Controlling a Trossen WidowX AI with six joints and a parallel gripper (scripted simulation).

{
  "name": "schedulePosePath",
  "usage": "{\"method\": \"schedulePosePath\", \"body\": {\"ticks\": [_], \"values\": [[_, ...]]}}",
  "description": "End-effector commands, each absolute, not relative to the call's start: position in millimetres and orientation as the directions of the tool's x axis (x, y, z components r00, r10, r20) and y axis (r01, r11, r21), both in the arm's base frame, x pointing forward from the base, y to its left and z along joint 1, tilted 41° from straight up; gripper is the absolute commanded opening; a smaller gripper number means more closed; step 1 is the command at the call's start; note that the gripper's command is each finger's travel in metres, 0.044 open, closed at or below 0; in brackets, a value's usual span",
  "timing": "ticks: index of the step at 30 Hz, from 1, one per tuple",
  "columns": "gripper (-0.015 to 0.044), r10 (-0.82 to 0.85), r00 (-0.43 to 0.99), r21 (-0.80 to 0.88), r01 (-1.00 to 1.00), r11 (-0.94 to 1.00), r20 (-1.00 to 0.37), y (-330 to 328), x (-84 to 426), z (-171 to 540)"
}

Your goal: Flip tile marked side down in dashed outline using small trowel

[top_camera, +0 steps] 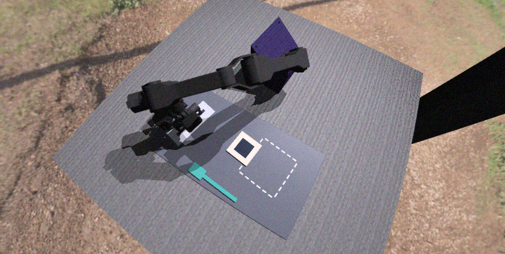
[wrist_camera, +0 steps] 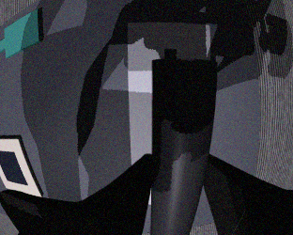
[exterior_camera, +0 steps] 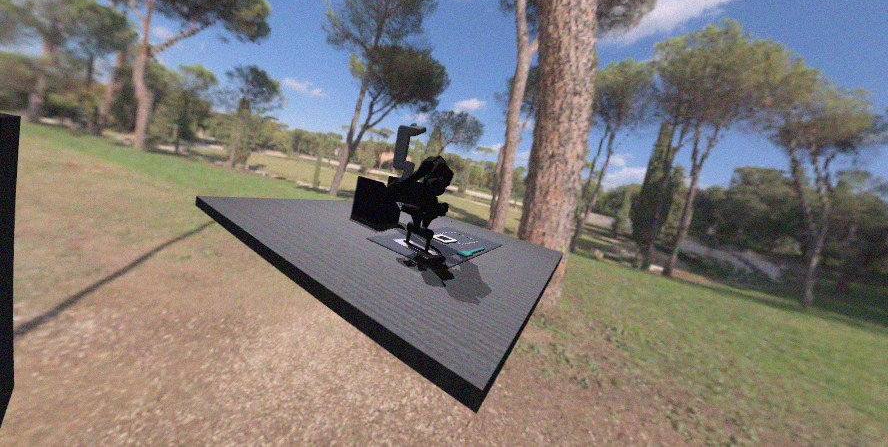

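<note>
A trowel with a raised black bar handle [wrist_camera: 185, 99] and a pale flat blade [top_camera: 208, 108] [wrist_camera: 140, 113] lies on the left part of the mat [top_camera: 303, 184], partly hidden by the arm. My gripper [top_camera: 184, 117] [exterior_camera: 419, 232] [wrist_camera: 177, 160] is low over it, with a finger close against each side of the handle; it looks shut on it. The tile [top_camera: 243, 148] [exterior_camera: 444, 238] [wrist_camera: 11, 166] lies flat, its cream border and dark square facing up. It overlaps the left side of the dashed outline [top_camera: 296, 162]; most of the outline is uncovered.
A teal flat tool [top_camera: 219, 187] [exterior_camera: 472, 251] [wrist_camera: 23, 35] lies along the mat's front edge. A dark purple panel [top_camera: 273, 40] [exterior_camera: 374, 204] stands on the table behind the arm. The arm reaches over the back left of the mat and shades it.
</note>
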State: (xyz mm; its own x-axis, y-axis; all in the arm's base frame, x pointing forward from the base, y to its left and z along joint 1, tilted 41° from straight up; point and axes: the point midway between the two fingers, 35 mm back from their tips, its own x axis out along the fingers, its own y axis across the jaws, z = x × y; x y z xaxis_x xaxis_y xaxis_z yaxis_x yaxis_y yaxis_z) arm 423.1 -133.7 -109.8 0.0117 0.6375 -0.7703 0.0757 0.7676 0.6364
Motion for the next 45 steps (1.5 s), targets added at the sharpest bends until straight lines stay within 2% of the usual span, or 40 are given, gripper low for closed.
{"method": "schedulePosePath", "body": {"ticks": [1,14,29,45], "values": [[0.0130,0.641,0.013,0.640,0.080,0.764,-0.767,-132.3,423.6,-109.9],[0.0130,0.641,0.013,0.641,0.060,0.765,-0.767,-132.3,423.6,-109.9],[0.0130,0.641,0.013,0.591,-0.375,0.714,-0.767,-132.3,423.6,-109.9],[0.0130,0.641,0.013,0.412,-0.757,0.508,-0.767,-132.2,423.6,-109.9]]}}
